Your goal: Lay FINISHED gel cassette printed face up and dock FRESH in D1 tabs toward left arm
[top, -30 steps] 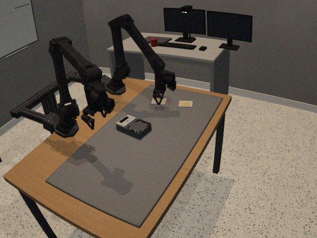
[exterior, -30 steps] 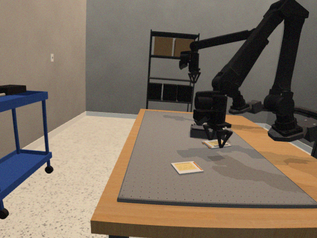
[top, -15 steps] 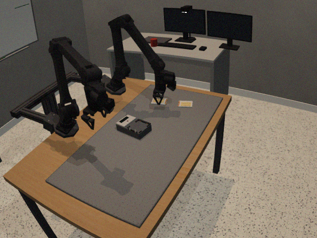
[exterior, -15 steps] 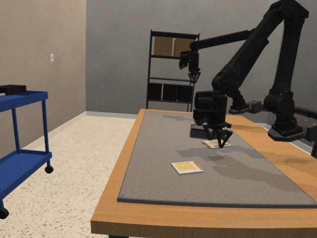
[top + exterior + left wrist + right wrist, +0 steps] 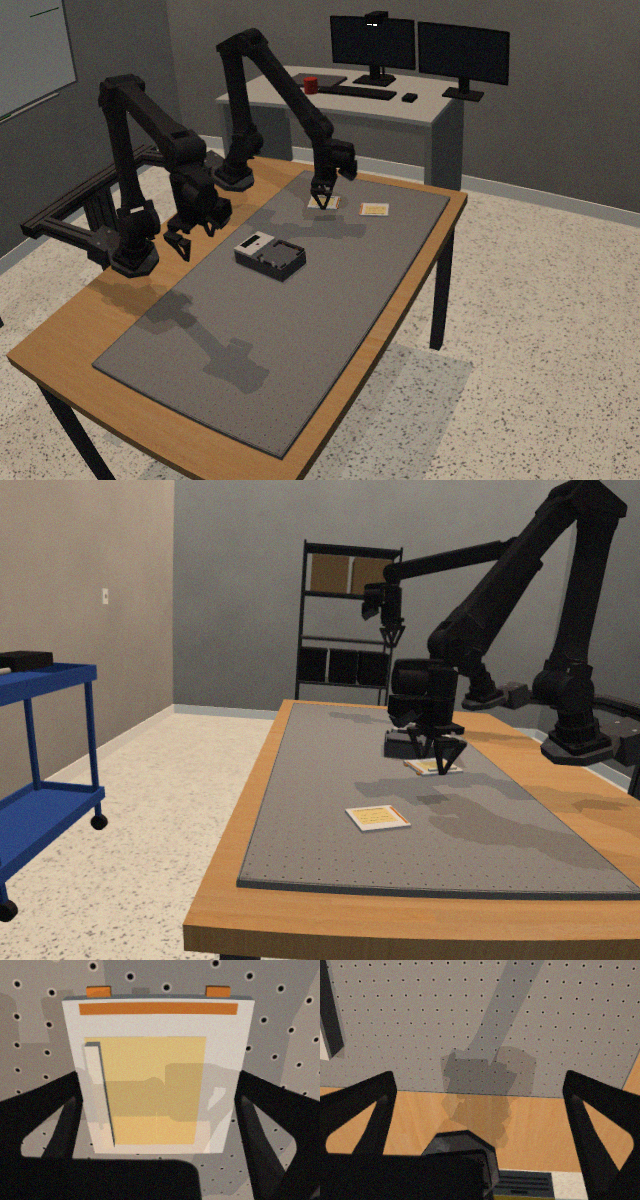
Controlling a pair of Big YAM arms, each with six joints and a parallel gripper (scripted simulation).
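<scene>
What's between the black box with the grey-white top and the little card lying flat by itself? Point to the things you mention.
The other card [image 5: 330, 199] [image 5: 428, 765] [image 5: 155, 1095], held in the left gripper [image 5: 323, 207] [image 5: 445, 772] [image 5: 158, 1080], sits roughly between them in the exterior view.

Before you, the tabletop [image 5: 330, 379] [image 5: 413, 919] looks like smooth, satin wood, with fine grain (you see it best along the exterior view's bottom edge). The pierced deck [image 5: 310, 320] [image 5: 310, 810] looks matt. At centre in your left wrist view, the cassette [image 5: 435, 765] [image 5: 225, 1030] resembles smooth plastic with glossy patches.
</scene>
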